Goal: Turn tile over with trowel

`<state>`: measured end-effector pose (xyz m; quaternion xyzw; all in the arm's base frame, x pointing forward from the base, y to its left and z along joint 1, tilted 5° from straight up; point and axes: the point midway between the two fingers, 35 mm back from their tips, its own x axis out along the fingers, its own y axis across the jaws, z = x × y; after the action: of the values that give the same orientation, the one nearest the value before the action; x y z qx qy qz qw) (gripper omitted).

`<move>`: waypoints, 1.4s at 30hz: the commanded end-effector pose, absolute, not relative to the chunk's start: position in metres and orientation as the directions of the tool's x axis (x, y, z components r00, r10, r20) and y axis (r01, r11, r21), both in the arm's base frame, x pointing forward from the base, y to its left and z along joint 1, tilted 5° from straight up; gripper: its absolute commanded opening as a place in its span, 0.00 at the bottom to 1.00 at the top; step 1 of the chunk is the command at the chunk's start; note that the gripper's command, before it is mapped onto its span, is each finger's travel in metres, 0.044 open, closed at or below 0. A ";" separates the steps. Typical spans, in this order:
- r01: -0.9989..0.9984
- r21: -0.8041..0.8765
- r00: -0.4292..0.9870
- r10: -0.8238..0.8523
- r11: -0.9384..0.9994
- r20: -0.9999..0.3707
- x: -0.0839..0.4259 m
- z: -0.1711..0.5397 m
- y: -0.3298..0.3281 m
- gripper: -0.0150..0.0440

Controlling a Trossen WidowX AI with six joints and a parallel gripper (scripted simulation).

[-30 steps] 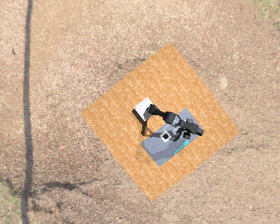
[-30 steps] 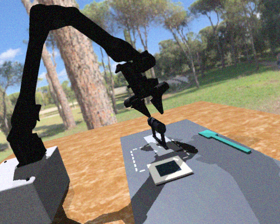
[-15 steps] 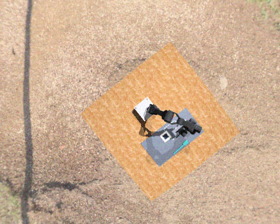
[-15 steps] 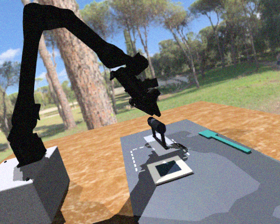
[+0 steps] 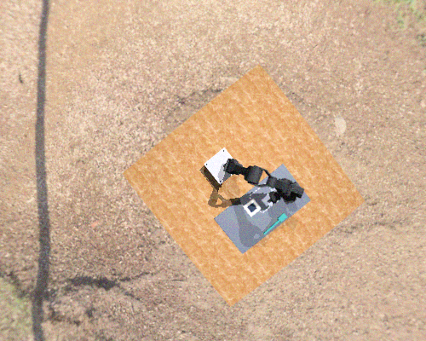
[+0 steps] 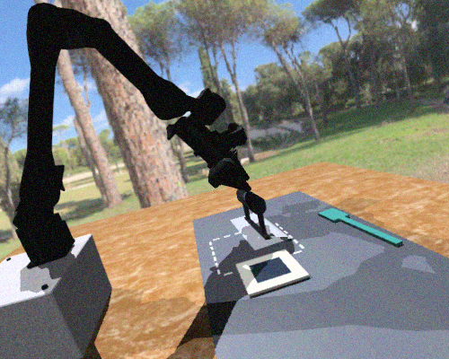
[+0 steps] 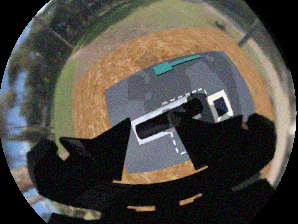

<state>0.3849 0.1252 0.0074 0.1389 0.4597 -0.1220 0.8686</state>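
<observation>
The small trowel has a pale flat blade (image 6: 241, 222) and a raised black handle (image 6: 253, 203) (image 7: 150, 129). It stands blade down on the grey mat (image 5: 229, 223) (image 6: 345, 280) (image 7: 115, 106), partly over the dashed outline (image 6: 211, 243). The tile (image 5: 252, 207) (image 6: 273, 268) (image 7: 220, 105) lies flat beside the outline's near edge, its dark square facing up. Whether it overlaps the line is unclear. My gripper (image 7: 150, 117) is open and empty, tilted, just above the trowel handle. The arm covers part of the trowel in the top view.
A teal flat tool (image 5: 281, 218) (image 6: 333, 214) (image 7: 162, 68) with a long thin handle lies near the mat's far long edge. The arm's white base box (image 5: 215, 164) (image 6: 82, 287) stands on the orange wooden table (image 5: 242, 106) (image 6: 322, 175). Arm shadows cross the mat.
</observation>
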 end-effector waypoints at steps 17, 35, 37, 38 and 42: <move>0.650 0.545 0.678 -0.080 0.530 -0.730 0.367 0.000 0.127 0.76; 0.652 0.758 0.756 -0.083 0.010 -0.650 0.343 -0.011 0.119 0.76; 0.651 0.759 0.756 -0.084 0.005 -0.649 0.343 -0.011 0.119 0.76; 0.651 0.759 0.756 -0.084 0.005 -0.649 0.343 -0.011 0.119 0.76; 0.651 0.759 0.756 -0.084 0.004 -0.649 0.343 -0.012 0.119 0.76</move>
<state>0.3434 0.1199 -0.0117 0.6451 0.2231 -0.2717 0.6784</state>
